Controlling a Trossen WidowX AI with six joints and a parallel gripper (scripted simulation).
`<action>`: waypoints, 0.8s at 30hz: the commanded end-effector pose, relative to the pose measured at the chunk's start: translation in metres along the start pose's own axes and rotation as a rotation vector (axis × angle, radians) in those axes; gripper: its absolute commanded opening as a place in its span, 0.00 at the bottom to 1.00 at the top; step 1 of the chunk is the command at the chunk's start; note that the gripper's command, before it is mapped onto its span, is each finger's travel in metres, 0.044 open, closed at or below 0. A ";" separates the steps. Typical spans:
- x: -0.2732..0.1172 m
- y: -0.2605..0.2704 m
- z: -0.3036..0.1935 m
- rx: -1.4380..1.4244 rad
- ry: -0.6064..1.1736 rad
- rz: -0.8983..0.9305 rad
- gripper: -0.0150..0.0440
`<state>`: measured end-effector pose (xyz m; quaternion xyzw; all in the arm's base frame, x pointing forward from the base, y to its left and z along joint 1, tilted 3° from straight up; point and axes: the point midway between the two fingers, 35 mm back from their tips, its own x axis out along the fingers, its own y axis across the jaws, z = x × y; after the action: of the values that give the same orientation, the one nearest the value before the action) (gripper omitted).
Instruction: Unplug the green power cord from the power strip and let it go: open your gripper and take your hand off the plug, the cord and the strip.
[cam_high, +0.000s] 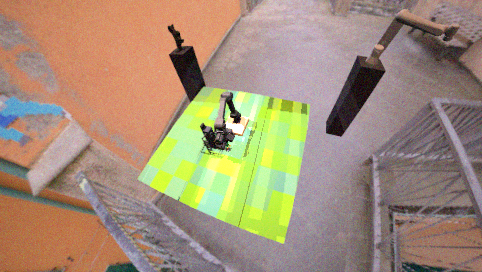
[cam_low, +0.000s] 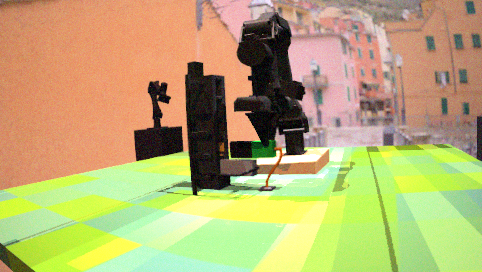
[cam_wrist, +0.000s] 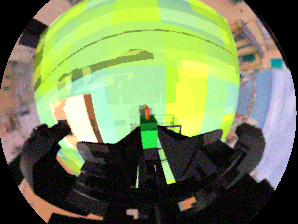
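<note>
My tool (cam_wrist: 150, 163) is clamping the green plug (cam_wrist: 149, 137), its orange cord (cam_low: 273, 169) trailing down to the desk (cam_low: 325, 225).

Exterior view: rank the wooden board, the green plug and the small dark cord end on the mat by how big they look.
1. Wooden board
2. Green plug, partly hidden by the claw shut on it
3. Dark cord end, smallest though nearest the camera
</note>
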<state>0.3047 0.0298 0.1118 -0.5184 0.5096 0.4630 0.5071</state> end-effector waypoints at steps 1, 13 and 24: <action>-0.002 -0.002 -0.002 0.002 -0.019 -0.013 0.39; -0.001 -0.001 -0.007 0.001 -0.019 -0.012 0.92; -0.014 -0.001 0.051 0.001 -0.023 -0.012 1.00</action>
<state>0.3051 0.0731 0.1197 -0.5184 0.4982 0.4697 0.5122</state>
